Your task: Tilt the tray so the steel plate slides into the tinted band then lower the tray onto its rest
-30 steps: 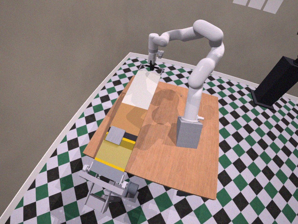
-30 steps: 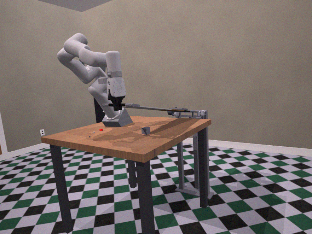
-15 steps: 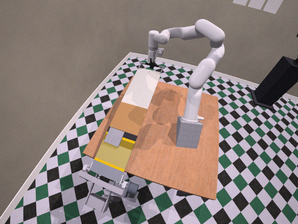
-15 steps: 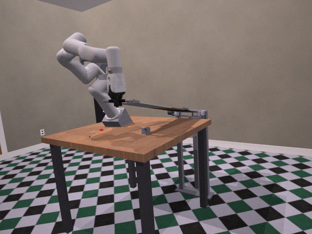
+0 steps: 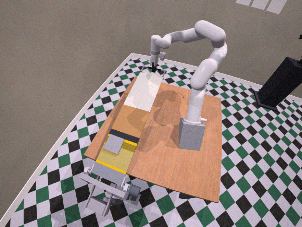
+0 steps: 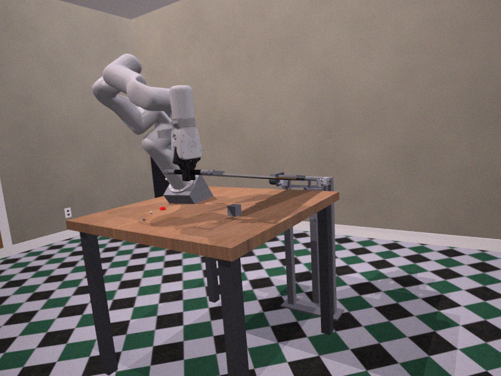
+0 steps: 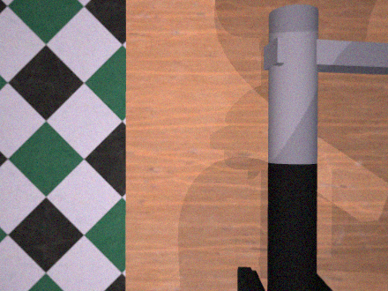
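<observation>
The long tray [image 5: 136,107] lies along the table's left side, hinged on a grey stand [image 5: 109,186] at the near end. My gripper [image 5: 153,69] is shut on the tray handle [image 7: 293,132] at the far end and holds it a little above the table; it also shows in the side view [image 6: 187,172]. The tray slopes slightly down toward the hinge. The steel plate [image 5: 113,144] lies flat on the bed, across the upper solid yellow line [image 5: 130,143] and partly on the dark strip [image 5: 124,135]. Its lower part reaches into the tinted yellow band [image 5: 114,156]. The lower solid line [image 5: 111,166] is uncovered.
A small grey rest block [image 6: 233,209] stands on the table under the tray. The arm's grey base [image 5: 191,134] sits mid-table. A small red piece [image 6: 162,208] and two tiny balls lie on the table. A black stand [image 5: 280,83] is on the floor at right.
</observation>
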`<state>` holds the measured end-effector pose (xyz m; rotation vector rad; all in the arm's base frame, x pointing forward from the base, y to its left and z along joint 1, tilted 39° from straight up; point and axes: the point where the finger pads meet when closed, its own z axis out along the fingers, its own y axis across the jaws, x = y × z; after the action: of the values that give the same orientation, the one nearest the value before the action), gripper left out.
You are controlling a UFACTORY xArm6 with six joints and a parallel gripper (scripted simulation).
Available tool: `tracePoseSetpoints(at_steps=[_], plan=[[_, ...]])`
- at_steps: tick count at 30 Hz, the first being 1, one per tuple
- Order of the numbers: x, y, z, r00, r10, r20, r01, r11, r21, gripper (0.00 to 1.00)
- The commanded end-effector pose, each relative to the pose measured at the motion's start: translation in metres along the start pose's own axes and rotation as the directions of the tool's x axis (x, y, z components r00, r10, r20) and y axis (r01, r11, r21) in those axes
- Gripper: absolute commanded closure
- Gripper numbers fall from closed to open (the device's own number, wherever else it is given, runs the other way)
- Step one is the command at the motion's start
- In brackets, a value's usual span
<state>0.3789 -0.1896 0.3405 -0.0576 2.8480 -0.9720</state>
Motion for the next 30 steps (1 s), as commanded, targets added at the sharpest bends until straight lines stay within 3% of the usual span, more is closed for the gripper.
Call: tracePoseSetpoints(at_steps=[1, 9, 14, 22, 30], plan=[[-0.002, -0.005, 0.020, 1.000, 0.001, 0.004, -0.001, 1.000, 0.001, 1.00], [-0.002, -0.005, 0.022, 1.000, 0.001, 0.004, -0.001, 1.000, 0.001, 1.00], [-0.001, 0.000, -0.008, 1.000, 0.001, 0.004, -0.001, 1.000, 0.001, 1.00], [-0.001, 0.002, -0.021, 1.000, 0.001, 0.004, -0.001, 1.000, 0.001, 1.00], [-0.001, 0.000, -0.008, 1.000, 0.001, 0.004, -0.001, 1.000, 0.001, 1.00]])
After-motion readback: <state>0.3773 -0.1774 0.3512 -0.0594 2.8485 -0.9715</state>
